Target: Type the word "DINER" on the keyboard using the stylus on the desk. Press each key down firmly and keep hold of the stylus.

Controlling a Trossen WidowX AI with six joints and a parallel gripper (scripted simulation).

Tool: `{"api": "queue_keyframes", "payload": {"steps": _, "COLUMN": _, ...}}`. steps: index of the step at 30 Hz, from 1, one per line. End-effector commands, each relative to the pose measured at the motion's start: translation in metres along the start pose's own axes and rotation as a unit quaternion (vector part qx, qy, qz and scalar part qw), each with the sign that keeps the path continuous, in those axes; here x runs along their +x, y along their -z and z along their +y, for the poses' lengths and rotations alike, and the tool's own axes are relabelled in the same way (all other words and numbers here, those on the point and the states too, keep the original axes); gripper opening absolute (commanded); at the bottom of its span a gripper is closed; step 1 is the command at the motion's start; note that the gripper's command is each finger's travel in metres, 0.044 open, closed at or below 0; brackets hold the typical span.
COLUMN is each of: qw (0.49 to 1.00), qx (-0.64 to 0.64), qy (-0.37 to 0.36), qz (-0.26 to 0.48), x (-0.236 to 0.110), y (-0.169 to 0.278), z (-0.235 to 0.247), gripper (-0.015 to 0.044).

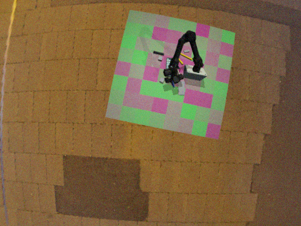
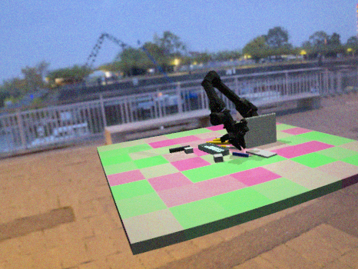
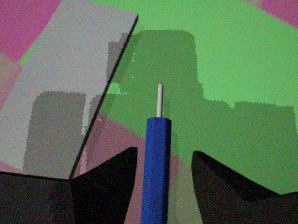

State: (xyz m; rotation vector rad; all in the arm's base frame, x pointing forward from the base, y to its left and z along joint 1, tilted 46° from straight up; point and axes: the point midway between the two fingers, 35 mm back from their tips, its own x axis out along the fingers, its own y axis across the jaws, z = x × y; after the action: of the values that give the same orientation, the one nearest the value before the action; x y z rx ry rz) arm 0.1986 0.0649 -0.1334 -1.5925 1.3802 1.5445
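Observation:
The blue stylus (image 3: 157,165) (image 2: 240,154) (image 1: 173,84) with a thin white tip lies flat on the checkered desk (image 2: 154,215), just right of the keyboard (image 2: 213,148) (image 1: 168,62). My gripper (image 3: 164,156) (image 2: 238,145) (image 1: 172,79) hangs low over the stylus. Its two black fingers stand on either side of the stylus with a gap showing on both sides, so it is open and not gripping. The keyboard is out of the wrist view.
A flat grey slab (image 3: 65,90) (image 2: 262,153) lies close to the left of the stylus in the wrist view. The arm's grey base box (image 2: 261,131) stands behind. A yellow pencil (image 2: 215,141), a black bar (image 2: 177,149) and small grey blocks (image 2: 218,157) lie around the keyboard.

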Motion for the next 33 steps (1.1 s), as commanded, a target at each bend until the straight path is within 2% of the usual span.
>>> {"api": "queue_keyframes", "payload": {"steps": 1, "qw": 1.0, "qx": -0.003, "qy": -0.005, "qz": 0.003, "x": 0.004, "y": 0.002, "z": 0.003, "gripper": 0.015}}
{"api": "queue_keyframes", "payload": {"steps": 33, "qw": 1.0, "qx": -0.002, "qy": -0.005, "qz": 0.003, "x": 0.02, "y": 0.011, "z": 0.003, "gripper": 0.015}}
